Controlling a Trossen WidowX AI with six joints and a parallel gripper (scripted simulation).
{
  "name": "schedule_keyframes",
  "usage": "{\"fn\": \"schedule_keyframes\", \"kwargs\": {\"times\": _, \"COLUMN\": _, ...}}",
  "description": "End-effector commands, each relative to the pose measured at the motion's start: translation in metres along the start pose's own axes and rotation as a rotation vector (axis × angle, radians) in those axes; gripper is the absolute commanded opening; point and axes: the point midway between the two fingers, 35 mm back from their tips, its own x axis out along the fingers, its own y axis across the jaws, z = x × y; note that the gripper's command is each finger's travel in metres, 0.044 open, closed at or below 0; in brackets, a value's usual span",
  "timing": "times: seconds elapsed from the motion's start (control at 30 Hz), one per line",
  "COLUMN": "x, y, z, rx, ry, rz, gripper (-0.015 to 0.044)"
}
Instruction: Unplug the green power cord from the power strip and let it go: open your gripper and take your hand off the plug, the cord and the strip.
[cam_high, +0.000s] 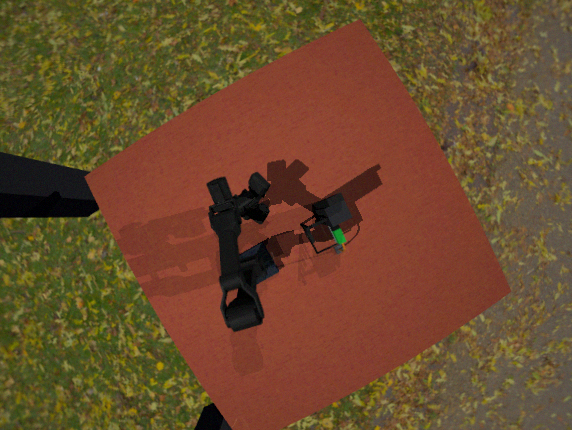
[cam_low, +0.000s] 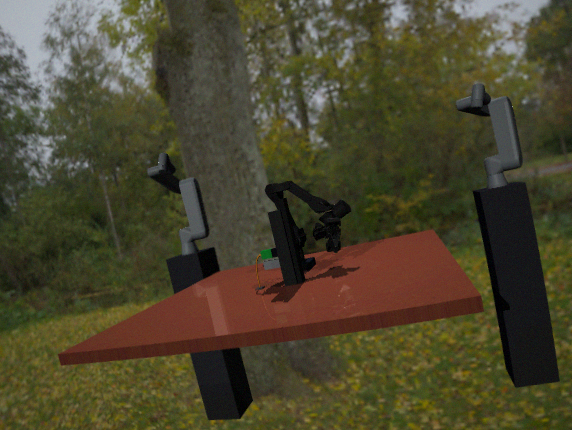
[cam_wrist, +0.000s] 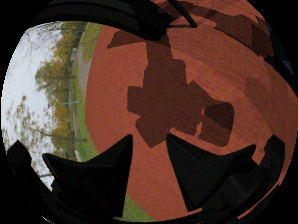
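The green plug (cam_high: 339, 235) (cam_low: 266, 254) is at the near end of the grey power strip (cam_low: 271, 263), on top of it. Whether it sits in a socket is too small to tell. Its cord (cam_low: 257, 272) looks orange and hangs from it to the table. My gripper (cam_high: 258, 214) (cam_low: 333, 247) (cam_wrist: 149, 138) hangs above the table, well to the left of the plug in the top view and beyond the arm's base in the exterior view. Its fingers are partly open with nothing between them. Plug and strip do not show in the wrist view.
A large black block (cam_high: 336, 209) stands beside the green plug and hides most of the strip. Thin black cords (cam_high: 311, 239) loop around there. The arm's dark base (cam_high: 262, 262) stands between my gripper and the strip in the exterior view. The red table (cam_high: 400, 280) (cam_low: 380, 285) carries everything.
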Motion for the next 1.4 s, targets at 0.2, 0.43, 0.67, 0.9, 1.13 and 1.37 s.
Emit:
{"fn": "schedule_keyframes", "kwargs": {"times": 0.2, "x": 0.007, "y": 0.025, "z": -0.007, "rx": -0.131, "ry": 0.039, "rz": -0.026, "gripper": 0.0160}}
{"fn": "schedule_keyframes", "kwargs": {"times": 0.43, "x": 0.013, "y": 0.047, "z": -0.010, "rx": -0.237, "ry": 0.073, "rz": -0.030, "gripper": 0.0160}}
{"fn": "schedule_keyframes", "kwargs": {"times": 0.67, "x": 0.018, "y": 0.067, "z": -0.010, "rx": -0.330, "ry": 0.102, "rz": -0.021, "gripper": 0.0160}}
{"fn": "schedule_keyframes", "kwargs": {"times": 0.9, "x": 0.022, "y": 0.088, "z": -0.009, "rx": -0.424, "ry": 0.129, "rz": -0.001, "gripper": 0.0160}}
{"fn": "schedule_keyframes", "kwargs": {"times": 1.13, "x": 0.026, "y": 0.111, "z": -0.005, "rx": -0.524, "ry": 0.152, "rz": 0.030, "gripper": 0.0160}}
{"fn": "schedule_keyframes", "kwargs": {"times": 1.37, "x": 0.031, "y": 0.142, "z": 0.002, "rx": -0.662, "ry": 0.172, "rz": 0.085, "gripper": 0.0160}}
